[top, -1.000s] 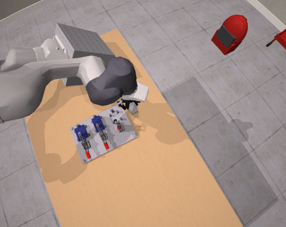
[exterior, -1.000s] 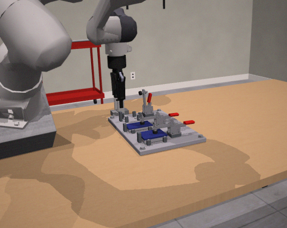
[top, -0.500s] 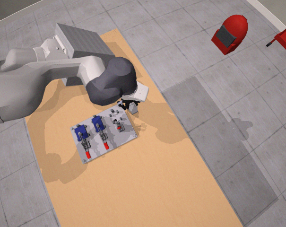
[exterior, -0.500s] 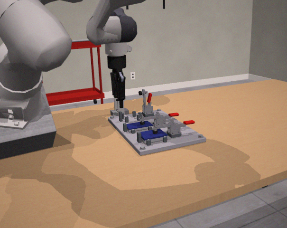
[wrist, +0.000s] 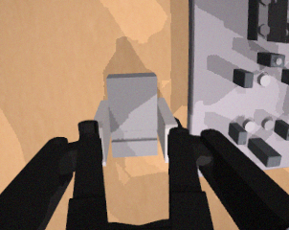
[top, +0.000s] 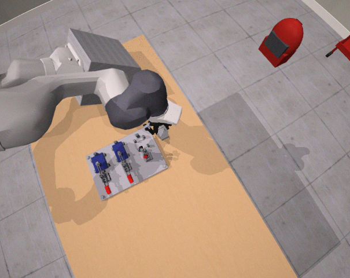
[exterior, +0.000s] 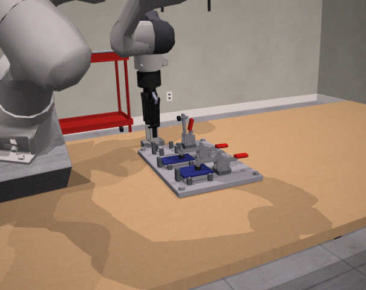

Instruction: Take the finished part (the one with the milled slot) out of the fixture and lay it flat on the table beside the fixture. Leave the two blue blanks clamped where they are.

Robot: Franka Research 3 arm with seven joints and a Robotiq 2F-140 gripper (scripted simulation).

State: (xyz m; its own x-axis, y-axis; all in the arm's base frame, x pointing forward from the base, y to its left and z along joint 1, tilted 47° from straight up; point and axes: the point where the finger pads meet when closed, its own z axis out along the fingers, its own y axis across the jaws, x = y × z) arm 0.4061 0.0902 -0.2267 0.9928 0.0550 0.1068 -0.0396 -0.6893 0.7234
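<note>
My gripper (wrist: 133, 113) is shut on the grey finished part (wrist: 132, 115), which hangs on edge over the wooden table just beyond the far edge of the fixture plate (top: 126, 161). The gripper (exterior: 150, 126) and the part also show in the exterior view, with the part low, close to the table behind the plate. In the top view the part (top: 163, 132) sits under the wrist. Two blue blanks (top: 98, 161) (top: 120, 150) lie clamped on the plate; they also show in the exterior view (exterior: 176, 159) (exterior: 195, 171). The third clamp (exterior: 188, 131) stands raised over an empty station.
The robot base block (exterior: 26, 168) stands left of the fixture. Toggle clamp handles with red grips (exterior: 241, 154) stick out to the plate's right. A red cart (exterior: 107, 93) is behind the table. A red welding helmet (top: 282, 40) lies on the floor.
</note>
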